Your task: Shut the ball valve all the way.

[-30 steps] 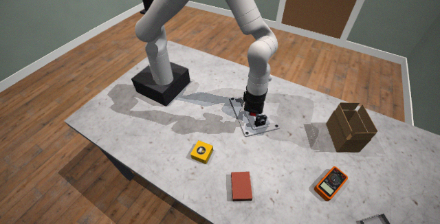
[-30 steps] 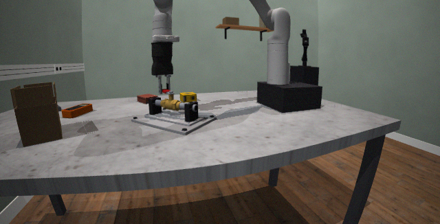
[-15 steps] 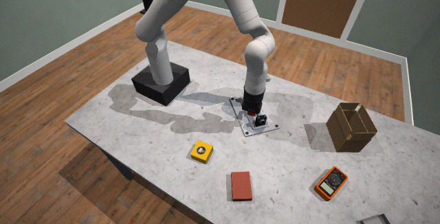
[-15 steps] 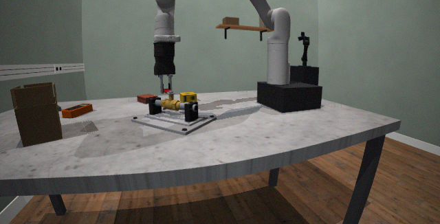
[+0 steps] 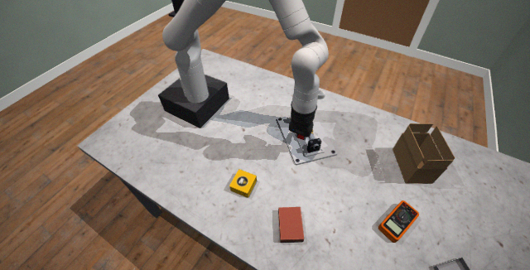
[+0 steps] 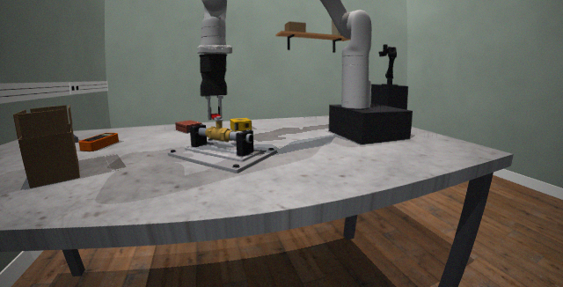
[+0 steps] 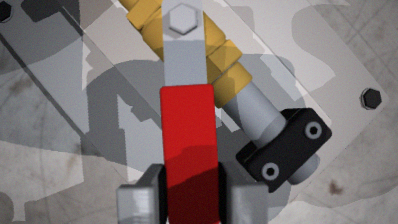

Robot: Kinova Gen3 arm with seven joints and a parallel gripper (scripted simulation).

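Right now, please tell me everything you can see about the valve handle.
The valve handle is a flat grey metal-looking lever with a red sleeve over its free end. A hex bolt fixes it on the brass-coloured valve body. It lies level, at a slant to the pipe, not yet square across it. The gripper is shut on the red end, one finger on each side.
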